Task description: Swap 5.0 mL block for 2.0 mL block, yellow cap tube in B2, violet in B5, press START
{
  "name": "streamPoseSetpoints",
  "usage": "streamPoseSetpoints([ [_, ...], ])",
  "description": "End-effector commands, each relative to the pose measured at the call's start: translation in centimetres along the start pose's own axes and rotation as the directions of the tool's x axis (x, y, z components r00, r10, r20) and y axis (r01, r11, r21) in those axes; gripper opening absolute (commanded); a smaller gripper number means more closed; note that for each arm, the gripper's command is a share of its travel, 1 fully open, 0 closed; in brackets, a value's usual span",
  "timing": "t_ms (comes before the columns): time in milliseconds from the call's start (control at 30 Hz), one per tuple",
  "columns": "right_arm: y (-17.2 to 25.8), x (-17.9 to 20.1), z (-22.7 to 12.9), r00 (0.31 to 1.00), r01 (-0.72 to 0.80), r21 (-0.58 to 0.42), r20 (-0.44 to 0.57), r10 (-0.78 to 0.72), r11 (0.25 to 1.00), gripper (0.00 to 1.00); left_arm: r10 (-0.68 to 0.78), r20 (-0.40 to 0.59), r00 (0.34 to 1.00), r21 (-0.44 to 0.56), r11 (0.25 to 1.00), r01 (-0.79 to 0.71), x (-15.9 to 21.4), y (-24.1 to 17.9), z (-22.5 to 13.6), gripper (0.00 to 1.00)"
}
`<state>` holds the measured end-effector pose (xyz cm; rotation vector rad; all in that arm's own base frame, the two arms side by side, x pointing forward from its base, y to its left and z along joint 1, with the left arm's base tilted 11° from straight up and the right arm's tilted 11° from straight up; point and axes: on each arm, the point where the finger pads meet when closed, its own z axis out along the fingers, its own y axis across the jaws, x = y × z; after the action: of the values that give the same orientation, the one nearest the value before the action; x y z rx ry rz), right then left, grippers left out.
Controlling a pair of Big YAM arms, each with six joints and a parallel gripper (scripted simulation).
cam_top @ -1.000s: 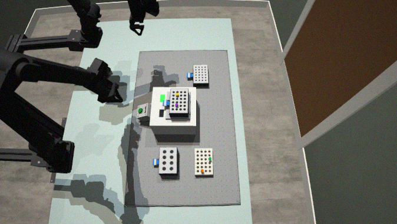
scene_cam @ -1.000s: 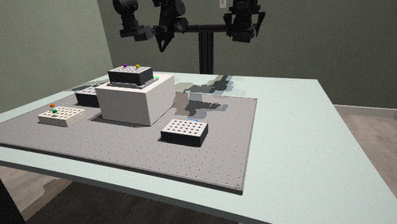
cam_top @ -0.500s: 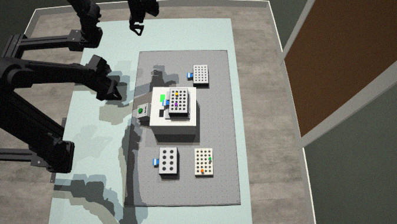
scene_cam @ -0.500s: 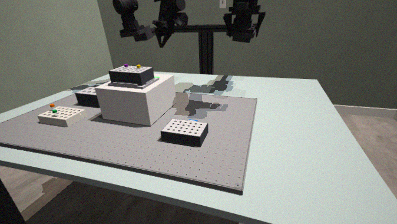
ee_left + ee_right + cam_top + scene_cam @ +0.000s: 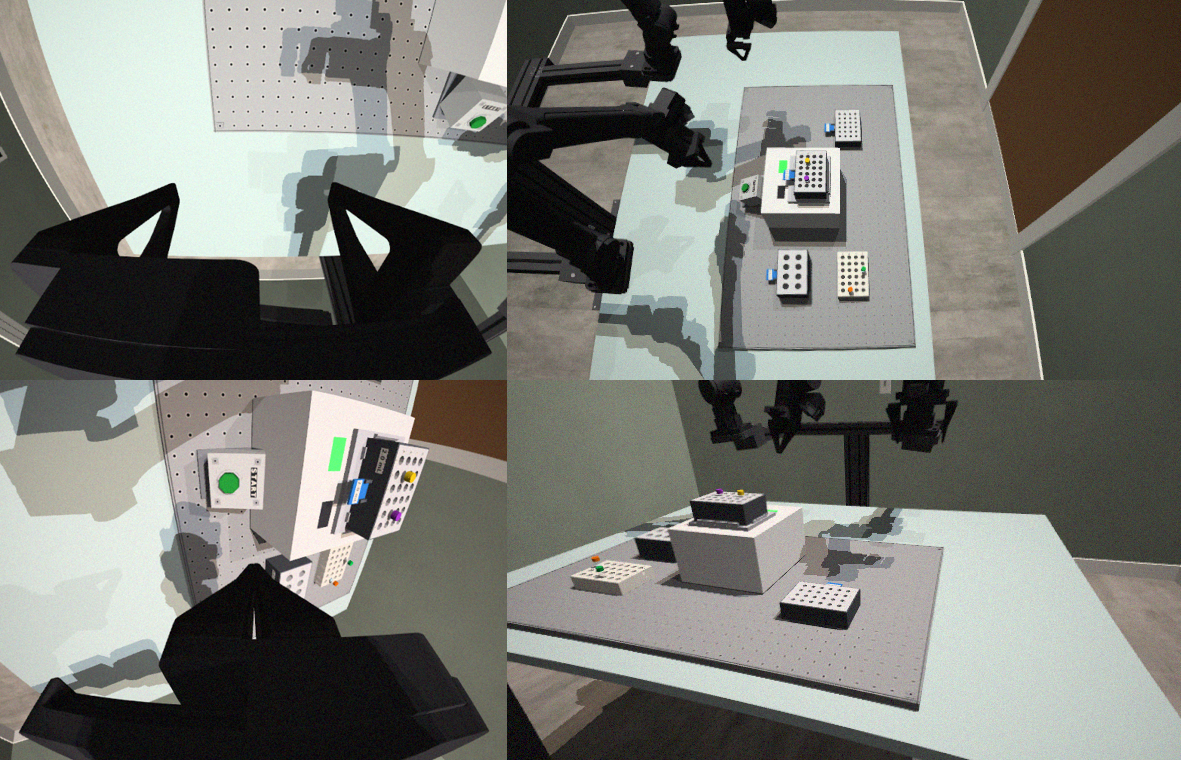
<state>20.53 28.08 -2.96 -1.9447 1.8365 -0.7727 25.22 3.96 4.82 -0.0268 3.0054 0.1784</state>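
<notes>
1. The right gripper (image 5: 708,162) (image 5: 779,449) (image 5: 253,571) is closed on itself with nothing between its fingers, in front of the mixer (image 5: 802,206) (image 5: 717,555) (image 5: 462,36) (image 5: 280,461) and above bench level
2. START (image 5: 745,187) (image 5: 477,122) (image 5: 228,482), the green button, sits on a small box just in front of the mixer; in the top view it lies between the right gripper and the mixer, near the fingertips but apart from them
3. The left gripper (image 5: 743,51) (image 5: 923,404) (image 5: 253,191) is wide open and holds nothing, well to the left of the mixer and up off the bench
4. The 2.0 mL block (image 5: 810,172) (image 5: 729,509) (image 5: 376,486) looks flat on top of the mixer, its blue lever (image 5: 789,175) (image 5: 357,491) facing the front
5. Yellow cap (image 5: 807,160) (image 5: 740,492) (image 5: 410,476) and violet cap (image 5: 806,178) (image 5: 719,491) (image 5: 395,515) both stand up from that block, yellow nearer the mixer's left side; the bore letters are too small to read
6. A green display (image 5: 783,166) (image 5: 772,511) (image 5: 337,454) shows on the mixer's top
7. The large-bore block (image 5: 792,272) (image 5: 293,580) stands on the bench to the right of the mixer, with the rack (image 5: 853,275) (image 5: 609,577) (image 5: 336,564) behind it, holding the green-capped and orange-capped tubes
8. A small-bore block (image 5: 848,127) (image 5: 820,605) stands to the mixer's left
</notes>
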Motion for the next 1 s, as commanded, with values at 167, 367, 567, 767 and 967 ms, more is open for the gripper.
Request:
streamPoseSetpoints([
  [167, -2.7, -0.6, -2.8, 0.993, -0.111, 0.004, 0.035, 0.111, 0.994, 0.0, -0.007, 0.074, 0.997, -0.002, 1.0, 0.007, -2.9, 0.0, -1.9, 1.0],
  [367, -2.6, 2.5, -2.3, 0.981, -0.192, -0.028, -0.016, 0.191, 0.981, 0.0, -0.007, 0.078, 0.997, -0.002, 1.0, 0.007, -3.1, 0.1, -2.0, 1.0],
  [567, -3.0, 6.4, -2.5, 0.943, -0.331, -0.055, -0.058, 0.328, 0.942, 0.0, -0.007, 0.075, 0.997, -0.002, 1.0, 0.007, -2.9, 0.0, -1.9, 1.0],
  [767, -3.4, 9.0, -2.3, 0.897, -0.439, -0.077, -0.085, 0.433, 0.895, 0.0, -0.005, 0.051, 0.999, -0.001, 1.0, 0.005, -1.8, -0.1, -1.2, 1.0],
  [967, -3.0, 10.9, -1.9, 0.877, -0.477, -0.093, -0.117, 0.466, 0.874, 0.0, -0.003, 0.036, 0.999, 0.0, 1.0, 0.003, -1.0, -0.2, -0.7, 1.0],
])
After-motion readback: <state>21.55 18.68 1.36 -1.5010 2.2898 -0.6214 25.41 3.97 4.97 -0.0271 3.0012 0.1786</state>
